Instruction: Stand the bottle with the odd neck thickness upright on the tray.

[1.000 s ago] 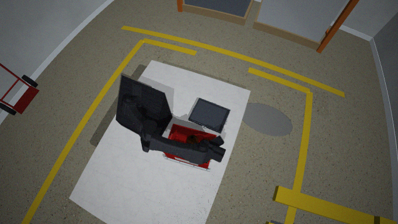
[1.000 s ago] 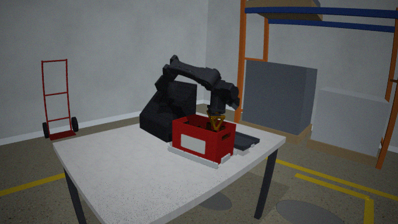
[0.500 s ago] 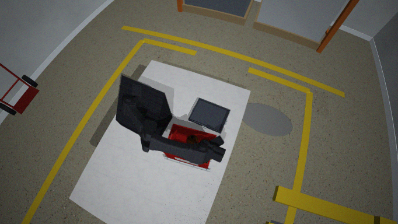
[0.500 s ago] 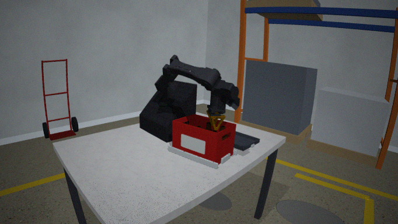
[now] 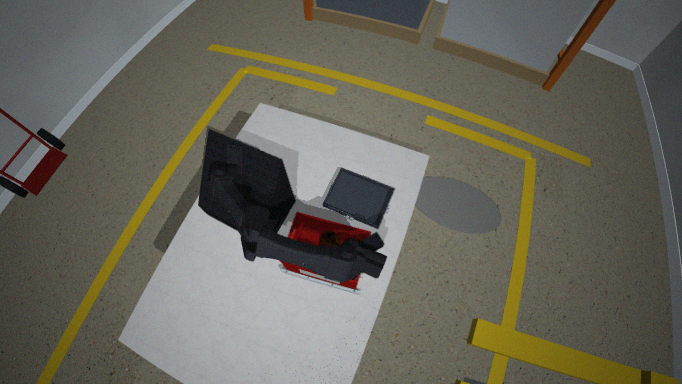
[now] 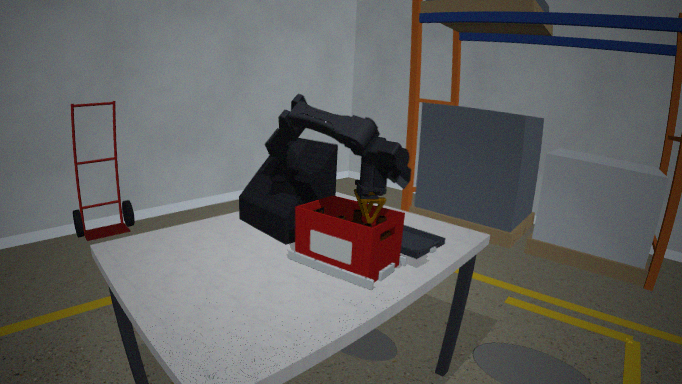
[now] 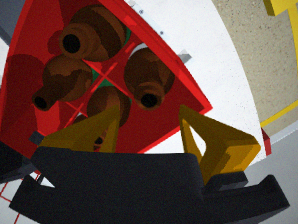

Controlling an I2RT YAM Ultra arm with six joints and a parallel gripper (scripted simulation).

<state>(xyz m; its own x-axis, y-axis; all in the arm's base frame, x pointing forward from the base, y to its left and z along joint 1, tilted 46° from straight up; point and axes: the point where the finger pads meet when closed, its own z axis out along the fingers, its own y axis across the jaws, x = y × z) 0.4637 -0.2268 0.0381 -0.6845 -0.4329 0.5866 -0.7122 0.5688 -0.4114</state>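
Four brown bottles point(image 7: 95, 35) are showing in the crate point(image 5: 325, 220) point(image 6: 332, 245) point(image 7: 27, 55); the gripper point(image 6: 371, 220) point(image 7: 149, 110) is hovering, fingers apart (nothing standing on the tray point(image 5: 359, 196) point(image 6: 422, 242)).

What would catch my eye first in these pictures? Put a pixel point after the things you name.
Probably the bright red crate point(image 5: 330, 223) point(image 6: 327, 242) point(image 7: 37, 65) on the pale table point(image 5: 225, 300) point(image 6: 200, 285), with brown bottles point(image 7: 102, 30) inside. Next, the big black arm point(image 5: 300, 250) point(image 6: 335, 122) arching over it, its yellow-fingered pincer point(image 6: 371, 220) point(image 7: 149, 110) pointing down at the crate. Off by the wall stands a red hand truck point(image 5: 47, 170) point(image 6: 96, 161).
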